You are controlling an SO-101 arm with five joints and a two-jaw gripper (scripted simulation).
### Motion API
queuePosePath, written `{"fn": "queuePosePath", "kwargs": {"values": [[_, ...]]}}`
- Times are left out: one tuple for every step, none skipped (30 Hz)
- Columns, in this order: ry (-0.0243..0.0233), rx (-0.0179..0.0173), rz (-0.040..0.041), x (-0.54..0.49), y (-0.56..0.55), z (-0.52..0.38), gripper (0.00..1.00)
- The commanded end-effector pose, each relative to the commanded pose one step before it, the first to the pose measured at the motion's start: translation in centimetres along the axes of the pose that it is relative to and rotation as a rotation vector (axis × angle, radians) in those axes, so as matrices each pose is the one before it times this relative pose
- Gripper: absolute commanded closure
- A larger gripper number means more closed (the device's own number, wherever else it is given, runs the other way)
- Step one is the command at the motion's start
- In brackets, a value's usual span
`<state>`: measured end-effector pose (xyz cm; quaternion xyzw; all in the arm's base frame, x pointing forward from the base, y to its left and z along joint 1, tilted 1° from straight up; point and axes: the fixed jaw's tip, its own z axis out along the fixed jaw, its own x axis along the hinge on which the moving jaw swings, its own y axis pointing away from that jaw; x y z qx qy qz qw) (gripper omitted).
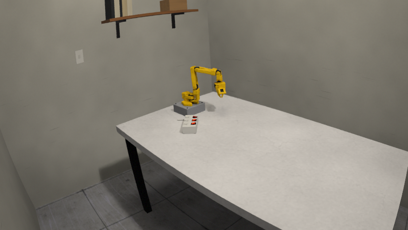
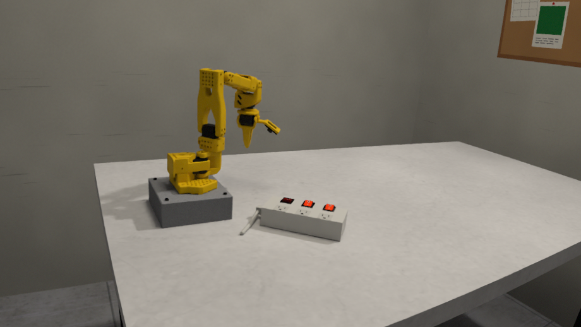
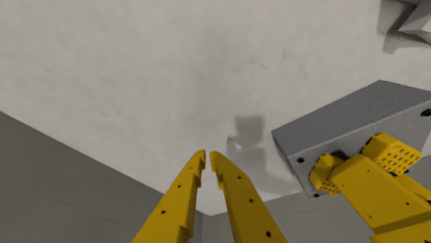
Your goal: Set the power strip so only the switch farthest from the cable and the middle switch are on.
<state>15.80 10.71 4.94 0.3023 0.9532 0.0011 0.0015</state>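
The white power strip (image 1: 189,129) (image 2: 300,225) lies right way up on the table, sockets and switches on top. Its cable (image 1: 180,120) (image 2: 249,223) leaves the end nearer the arm's base. The switch nearest the cable (image 1: 194,116) (image 2: 287,200) is dark red, unlit. The middle switch (image 1: 194,120) (image 2: 308,203) and the switch farthest from the cable (image 1: 193,123) (image 2: 329,207) glow bright red. My gripper (image 1: 221,96) (image 2: 247,146) (image 3: 208,153) is shut and empty, high above the table, away from the strip. A strip corner shows at the wrist view's upper right.
The grey base block (image 1: 190,109) (image 2: 197,211) (image 3: 350,120) of the arm stands close beside the strip's cable end. Walls rise behind the table (image 1: 256,148) (image 2: 211,276). A shelf (image 1: 148,15) hangs high on the wall.
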Motion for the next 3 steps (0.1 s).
{"fn": "queuePosePath", "kwargs": {"values": [[0.00354, 0.00651, -0.00266, 0.300, -0.266, -0.0517, 1.00], [0.00000, 0.00001, 0.00000, 0.000, 0.000, 0.0001, 1.00], [0.00000, -0.00001, 0.00000, 0.000, 0.000, -0.0001, 1.00]]}}
